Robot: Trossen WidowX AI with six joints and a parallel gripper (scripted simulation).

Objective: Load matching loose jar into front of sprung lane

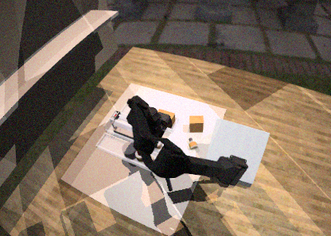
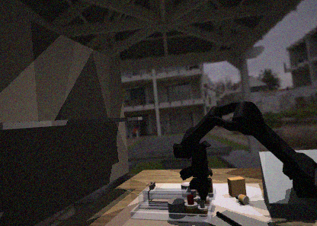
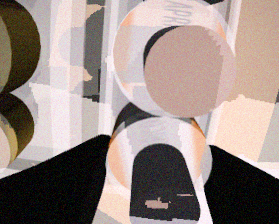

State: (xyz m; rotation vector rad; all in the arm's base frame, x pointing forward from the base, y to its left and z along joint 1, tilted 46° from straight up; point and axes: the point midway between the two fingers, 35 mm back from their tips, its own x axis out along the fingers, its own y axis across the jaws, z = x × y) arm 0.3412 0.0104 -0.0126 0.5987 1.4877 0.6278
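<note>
While pale and translucent with a dark core, the jar (image 3: 159, 183) sits clamped in the half-open gripper (image 3: 156, 196)

The robot is a single arm (image 1: 187, 163), matte black from end to end, with no coloured markings, lettering, cables or screws that can be made out. Its links are thick and rounded, swelling into bulky housings at the joints. The base (image 1: 232, 168) is a blocky black casing with angled faces. The hand (image 2: 200, 202) is the same black, with a squarish body above it; its two fingers show as flat, plain black wedges.
</note>
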